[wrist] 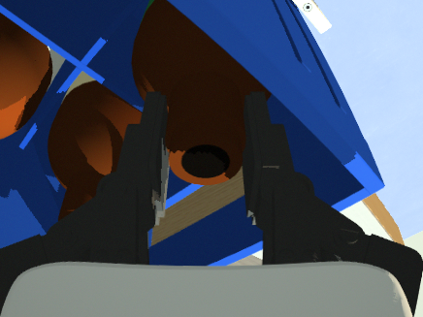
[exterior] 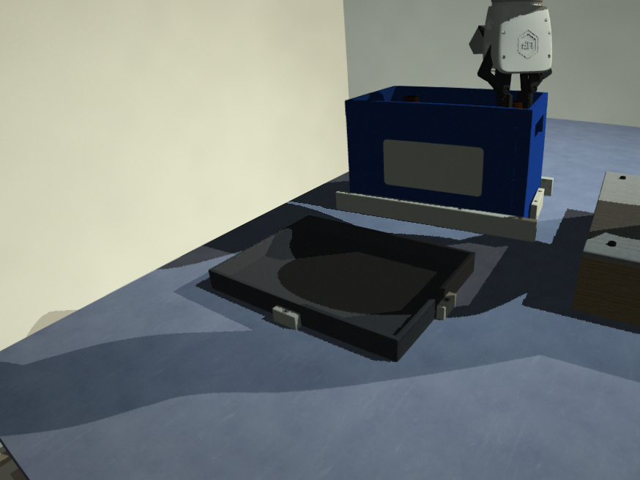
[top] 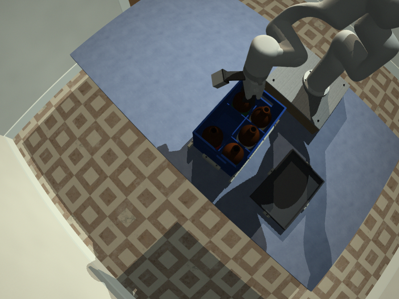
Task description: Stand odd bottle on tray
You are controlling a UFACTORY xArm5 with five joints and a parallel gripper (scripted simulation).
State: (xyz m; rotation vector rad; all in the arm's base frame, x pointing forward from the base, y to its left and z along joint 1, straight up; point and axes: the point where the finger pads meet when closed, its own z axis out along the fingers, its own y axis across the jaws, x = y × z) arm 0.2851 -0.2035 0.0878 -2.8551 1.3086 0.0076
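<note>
Five brown bottles stand in the blue crate [top: 199, 142] [exterior: 363, 148] [wrist: 317, 140]. My gripper [top: 252, 100] [exterior: 515, 97] [wrist: 205, 119] points down into the crate at its robot-side end, shut on the neck of the far-row bottle [top: 240, 104] [wrist: 206, 65]. That bottle's dark mouth shows between the fingers in the wrist view, and it stands in its compartment. Another bottle [top: 260, 117] [wrist: 97, 138] stands beside it. Two more, a middle bottle [top: 248, 135] and an end bottle [top: 232, 154], continue that row. The fifth bottle [top: 211, 137] stands at the far corner. The black tray [top: 289, 186] [exterior: 357, 282] lies level with no bottle on it.
Pale strips [top: 210, 161] [exterior: 435, 215] border the crate's foot. Small pale blocks [exterior: 286, 316] touch the tray's sides. The robot's base board [top: 289, 89] stands close to the crate's near end. The crate's middle far-row compartment is empty. High crate walls surround the bottles.
</note>
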